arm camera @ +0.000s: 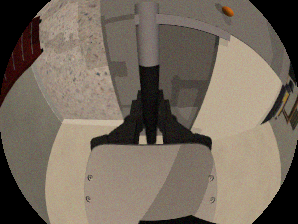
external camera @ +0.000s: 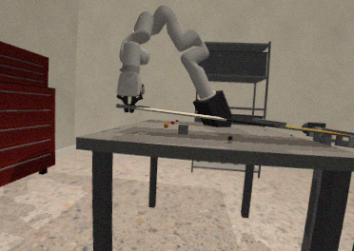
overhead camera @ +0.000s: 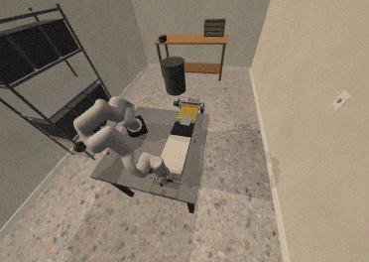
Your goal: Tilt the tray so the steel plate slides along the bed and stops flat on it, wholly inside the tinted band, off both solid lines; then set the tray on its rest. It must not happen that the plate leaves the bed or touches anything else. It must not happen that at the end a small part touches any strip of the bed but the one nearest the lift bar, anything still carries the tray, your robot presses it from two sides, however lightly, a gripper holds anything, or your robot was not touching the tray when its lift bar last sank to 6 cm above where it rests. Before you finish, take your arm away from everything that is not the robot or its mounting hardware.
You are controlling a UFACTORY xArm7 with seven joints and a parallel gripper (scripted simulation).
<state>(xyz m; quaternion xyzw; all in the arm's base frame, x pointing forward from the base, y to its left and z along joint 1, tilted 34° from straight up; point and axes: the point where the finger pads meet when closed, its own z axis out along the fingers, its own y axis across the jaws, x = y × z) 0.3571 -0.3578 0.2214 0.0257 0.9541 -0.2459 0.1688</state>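
Tray [overhead camera: 175, 153] long, cream bed, yellow band [overhead camera: 188, 112]; dark plate [overhead camera: 182, 128] mid-bed
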